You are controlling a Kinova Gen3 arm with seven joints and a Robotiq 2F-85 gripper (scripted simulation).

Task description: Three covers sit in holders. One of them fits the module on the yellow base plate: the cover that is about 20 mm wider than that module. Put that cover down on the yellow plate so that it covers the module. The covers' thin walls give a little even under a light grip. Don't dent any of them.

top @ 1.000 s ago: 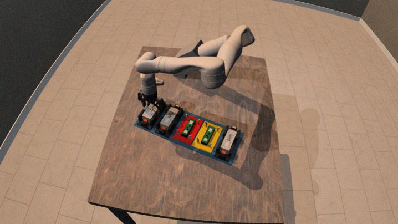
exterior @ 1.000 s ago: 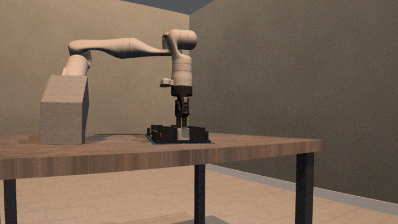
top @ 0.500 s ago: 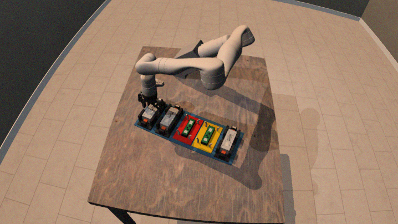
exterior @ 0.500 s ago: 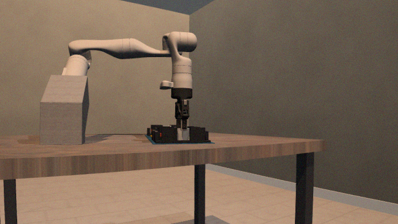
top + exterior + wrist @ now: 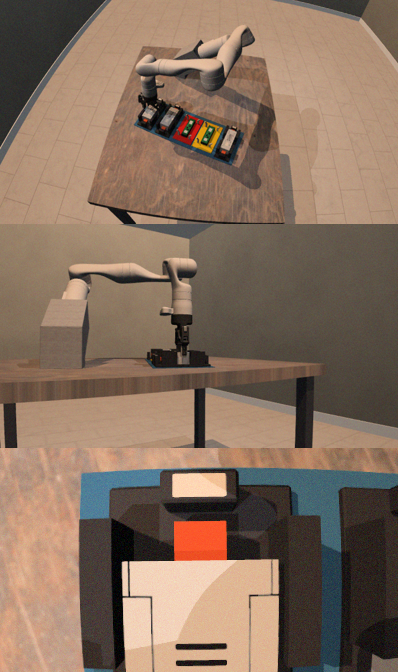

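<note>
The left cover (image 5: 149,112) (image 5: 200,620) is pale with an orange tab and sits in its black holder (image 5: 95,593). My gripper (image 5: 151,108) (image 5: 183,354) is open, low over this cover, with its fingertips down at the cover's upper part; nothing is gripped. The fingers do not show in the wrist view. The middle cover (image 5: 168,118) and the right cover (image 5: 228,140) sit in their own holders. A green module (image 5: 207,135) lies uncovered on the yellow plate (image 5: 204,147). Exact finger clearance to the cover's walls cannot be seen.
A red plate (image 5: 178,136) with another green module (image 5: 188,127) lies between the middle cover and the yellow plate. Small upright clips stand around both modules. The neighbouring holder (image 5: 365,553) is close to the left holder. A blue board (image 5: 166,135) (image 5: 331,578) bears everything.
</note>
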